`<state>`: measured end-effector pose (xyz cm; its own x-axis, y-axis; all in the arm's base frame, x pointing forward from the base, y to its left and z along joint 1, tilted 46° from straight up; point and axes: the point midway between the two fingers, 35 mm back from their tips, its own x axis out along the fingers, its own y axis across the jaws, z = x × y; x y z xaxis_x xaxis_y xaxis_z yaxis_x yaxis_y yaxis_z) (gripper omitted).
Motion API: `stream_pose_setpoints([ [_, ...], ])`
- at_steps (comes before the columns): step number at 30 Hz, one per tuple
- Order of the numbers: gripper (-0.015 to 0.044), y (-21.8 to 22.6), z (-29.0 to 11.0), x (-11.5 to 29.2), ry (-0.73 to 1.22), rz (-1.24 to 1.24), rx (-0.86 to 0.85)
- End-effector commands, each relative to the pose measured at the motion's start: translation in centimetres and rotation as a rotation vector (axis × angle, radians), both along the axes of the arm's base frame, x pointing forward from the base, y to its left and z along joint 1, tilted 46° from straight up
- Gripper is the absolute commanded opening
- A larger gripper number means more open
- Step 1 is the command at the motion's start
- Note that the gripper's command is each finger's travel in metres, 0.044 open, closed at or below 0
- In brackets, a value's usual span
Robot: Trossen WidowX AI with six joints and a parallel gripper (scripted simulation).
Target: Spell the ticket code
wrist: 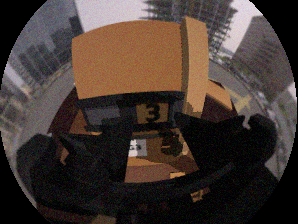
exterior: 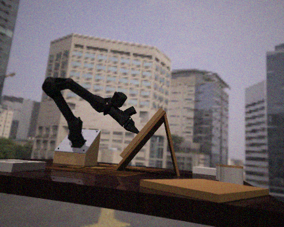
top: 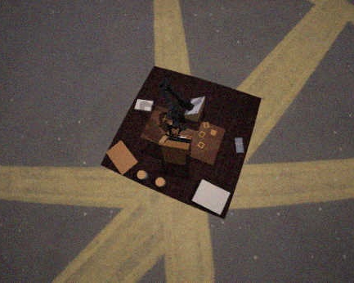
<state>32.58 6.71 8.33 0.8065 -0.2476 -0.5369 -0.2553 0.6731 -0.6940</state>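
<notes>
A slanted wooden board [top: 175, 154] [exterior: 145, 134] [wrist: 127, 63] stands on a brown mat [top: 212, 153] in the middle of the dark counter. A dark letter rail [wrist: 109, 115] runs along the board's lower face. A tan tile marked "3" [wrist: 152, 113] sits in the rail. My gripper [top: 175, 132] [exterior: 136, 131] [wrist: 153, 116] is at the board's face right by this tile, with its fingers spread to either side of it. Several loose orange tiles [top: 202, 134] lie on the mat to the right. A small white ticket [wrist: 139, 144] lies below the rail; its print is too small to read.
The arm's wedge base [top: 194, 107] [exterior: 77, 147] stands behind the board. A white card [top: 144, 105], an orange slab [top: 122, 156] [exterior: 204, 188], two round discs [top: 141, 174] [top: 159, 181], a white slab [top: 211, 196] and a grey block [top: 239, 145] lie around the counter's edges.
</notes>
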Motion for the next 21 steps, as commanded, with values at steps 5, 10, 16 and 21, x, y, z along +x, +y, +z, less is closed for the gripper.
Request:
stream_pose_setpoints([
  [5, 0.0295, 0.2, 0.3, -0.5, -0.001, -0.006, 0.001],
  [10, 0.0295, 0.3, 0.5, -0.7, -0.001, -0.006, 0.001],
  [16, 0.0295, 0.3, 0.8, -1.0, -0.001, -0.006, 0.001],
  [21, 0.0295, 0.4, 1.0, -1.3, -0.001, -0.006, 0.001],
])
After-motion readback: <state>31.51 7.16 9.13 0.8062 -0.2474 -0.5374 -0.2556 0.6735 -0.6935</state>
